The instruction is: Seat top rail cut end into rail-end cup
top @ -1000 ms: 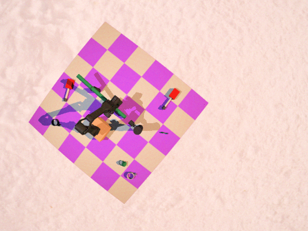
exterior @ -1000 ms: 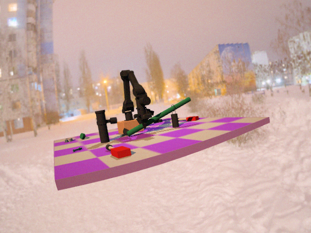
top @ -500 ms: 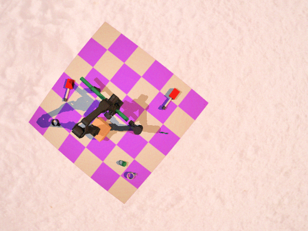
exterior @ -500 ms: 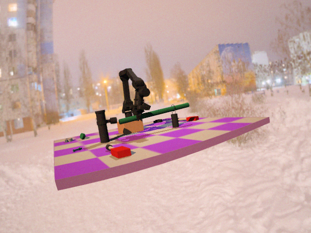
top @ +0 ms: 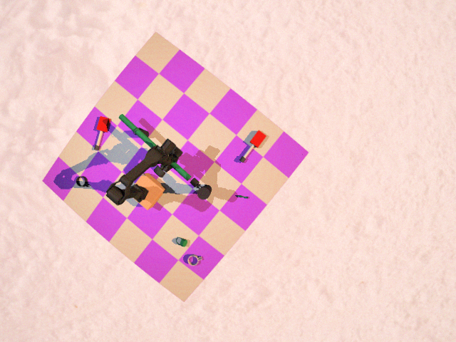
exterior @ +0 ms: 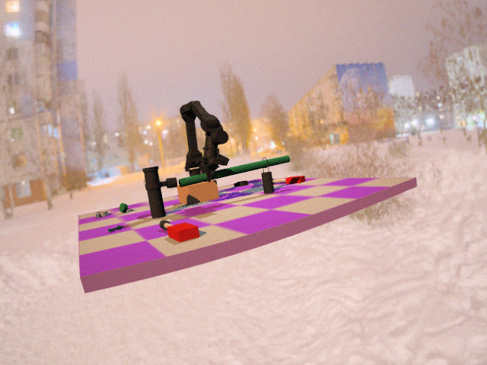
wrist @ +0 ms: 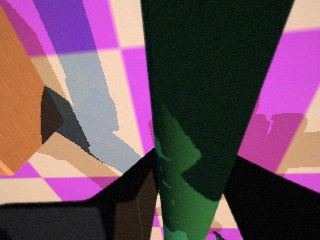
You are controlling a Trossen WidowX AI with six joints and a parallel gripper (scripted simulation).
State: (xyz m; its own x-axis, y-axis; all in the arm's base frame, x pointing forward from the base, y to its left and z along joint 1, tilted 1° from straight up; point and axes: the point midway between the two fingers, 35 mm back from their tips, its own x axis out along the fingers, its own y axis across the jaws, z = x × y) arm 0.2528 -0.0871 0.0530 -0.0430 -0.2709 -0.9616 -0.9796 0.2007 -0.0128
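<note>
"Is the green rail [top: 127, 122] [exterior: 251, 166] [wrist: 200, 65] in the cup [top: 194, 182] [exterior: 171, 182]?"
"No, its cut end is just outside, near the big post [top: 204, 192] [exterior: 154, 198]. The loop [exterior: 264, 158] goes around it."
"Which way does it point?"
"The long rail slants down to the cup — the gripper [top: 167, 159] [exterior: 209, 173] [wrist: 185, 152] pinches it."
"See 2 fingers?"
"Yes, close up — but the side view shows the loop."

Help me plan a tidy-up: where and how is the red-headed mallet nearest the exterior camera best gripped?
I'd grip the mallet by its pale handle, close to the head, coming from above with fingers astride it: it lies on its side, and the handle is much narrower than the blocky head.
</note>
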